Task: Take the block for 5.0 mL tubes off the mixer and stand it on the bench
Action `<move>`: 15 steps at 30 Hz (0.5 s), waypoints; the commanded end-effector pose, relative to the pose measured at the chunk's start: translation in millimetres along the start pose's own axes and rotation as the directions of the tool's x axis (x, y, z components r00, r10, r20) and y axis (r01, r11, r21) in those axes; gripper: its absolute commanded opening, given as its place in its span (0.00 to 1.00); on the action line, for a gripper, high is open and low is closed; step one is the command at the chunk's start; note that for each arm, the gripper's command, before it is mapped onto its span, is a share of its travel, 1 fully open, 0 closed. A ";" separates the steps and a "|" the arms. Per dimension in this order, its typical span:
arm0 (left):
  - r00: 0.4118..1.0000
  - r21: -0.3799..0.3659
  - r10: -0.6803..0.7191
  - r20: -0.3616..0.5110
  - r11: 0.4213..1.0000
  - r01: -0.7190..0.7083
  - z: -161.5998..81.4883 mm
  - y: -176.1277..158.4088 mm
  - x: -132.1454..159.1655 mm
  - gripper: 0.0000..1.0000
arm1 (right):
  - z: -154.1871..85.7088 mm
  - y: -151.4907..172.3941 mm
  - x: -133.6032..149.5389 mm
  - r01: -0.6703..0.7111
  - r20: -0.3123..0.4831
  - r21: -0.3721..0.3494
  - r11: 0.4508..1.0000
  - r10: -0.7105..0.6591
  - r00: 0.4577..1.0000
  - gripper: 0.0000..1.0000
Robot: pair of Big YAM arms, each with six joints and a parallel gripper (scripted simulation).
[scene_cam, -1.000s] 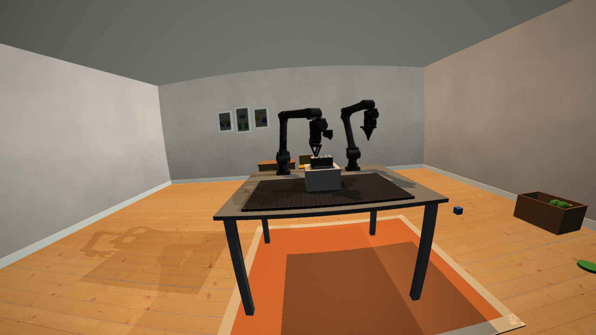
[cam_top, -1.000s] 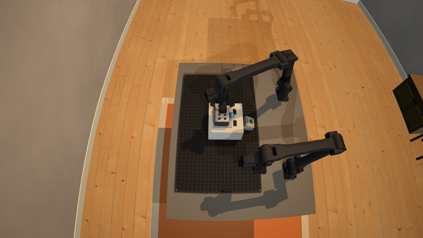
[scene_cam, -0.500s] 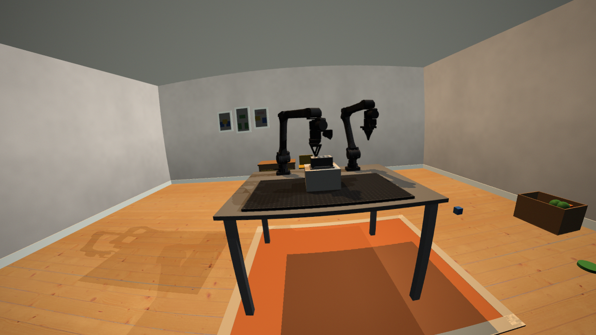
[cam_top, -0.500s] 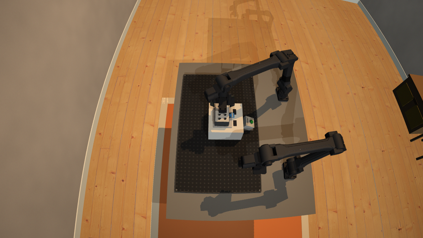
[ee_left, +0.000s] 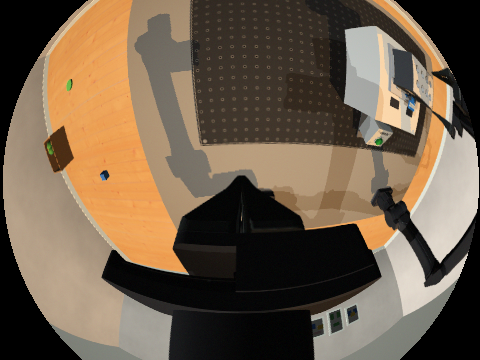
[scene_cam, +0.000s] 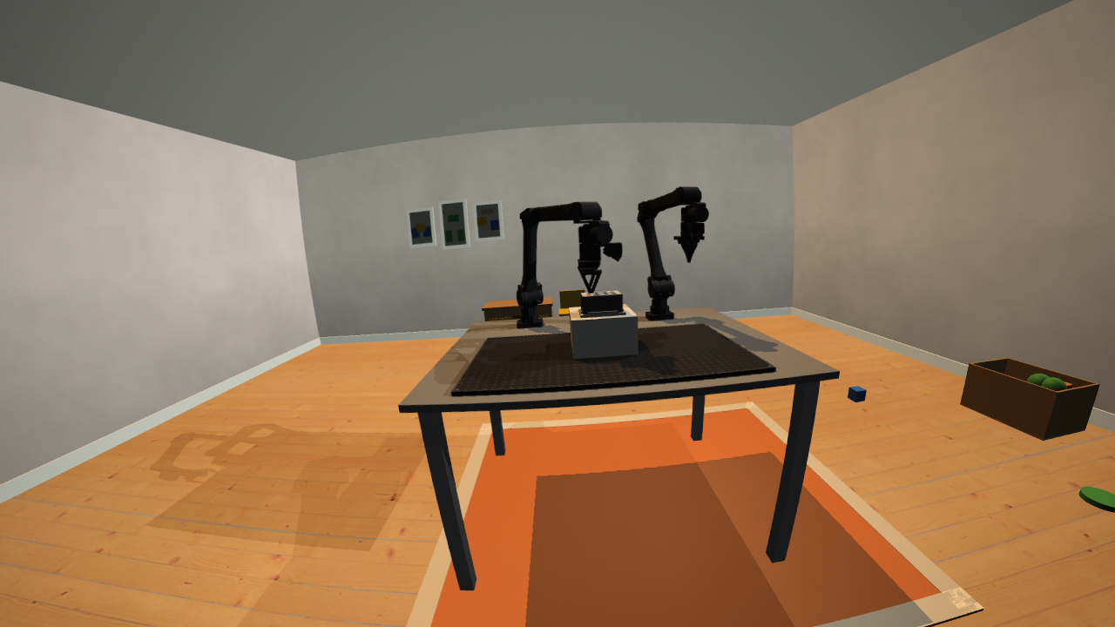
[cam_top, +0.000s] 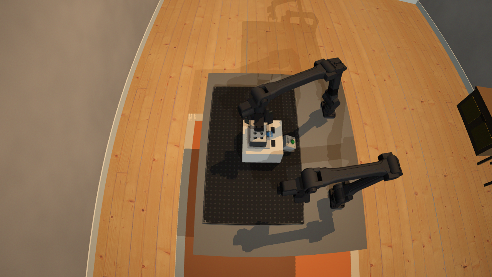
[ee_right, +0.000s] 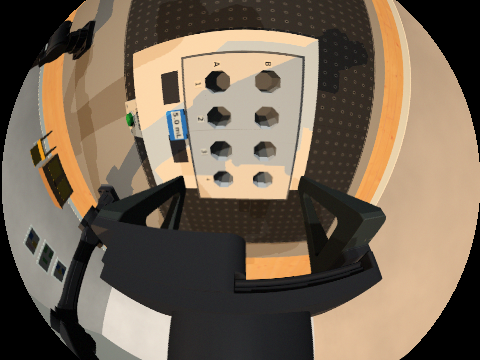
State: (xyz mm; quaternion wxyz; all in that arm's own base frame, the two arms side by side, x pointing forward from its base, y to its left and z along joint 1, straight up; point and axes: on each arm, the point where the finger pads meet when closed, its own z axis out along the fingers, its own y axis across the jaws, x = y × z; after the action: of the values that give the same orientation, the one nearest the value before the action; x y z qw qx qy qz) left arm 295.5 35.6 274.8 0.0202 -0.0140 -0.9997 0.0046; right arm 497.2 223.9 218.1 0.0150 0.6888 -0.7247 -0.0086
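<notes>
Right claw (cam_top: 258, 121) (scene_cam: 591, 290) (ee_left: 433, 92) (ee_right: 242, 178) is hanging wide open and empty over the block's (cam_top: 258, 137) (scene_cam: 602, 302) (ee_left: 404, 70) (ee_right: 243, 100) row-4 end, its fingers spreading front-to-back — presumably for a grip across those faces. The block is sitting on the mixer (cam_top: 262, 157) (scene_cam: 604, 335) (ee_left: 362, 70) (ee_right: 150, 90); left claw (cam_top: 301, 198) (scene_cam: 689, 259) (ee_left: 242, 178) is waiting well apart, closed on nothing — likely suiting a lever press.
</notes>
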 end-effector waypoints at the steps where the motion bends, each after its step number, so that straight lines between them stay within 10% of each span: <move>1: 0.998 -0.008 -0.007 0.066 1.000 0.007 -29.8 1.7 -8.3 0.00 | -19.4 -17.7 -4.8 -0.002 0.020 0.041 0.999 0.001 1.000 1.00; 15: 1.000 -0.001 -0.009 0.014 1.000 0.009 -10.1 0.5 1.3 0.00 | -7.8 -11.8 -2.6 -0.001 0.015 0.031 1.000 0.001 1.000 1.00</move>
State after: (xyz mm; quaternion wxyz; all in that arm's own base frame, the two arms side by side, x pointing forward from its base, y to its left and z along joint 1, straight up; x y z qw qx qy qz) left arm 296.2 35.7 276.0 0.0185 -0.0140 -0.9997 0.0044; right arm 499.9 225.1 217.0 0.0115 0.6889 -0.7248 -0.0073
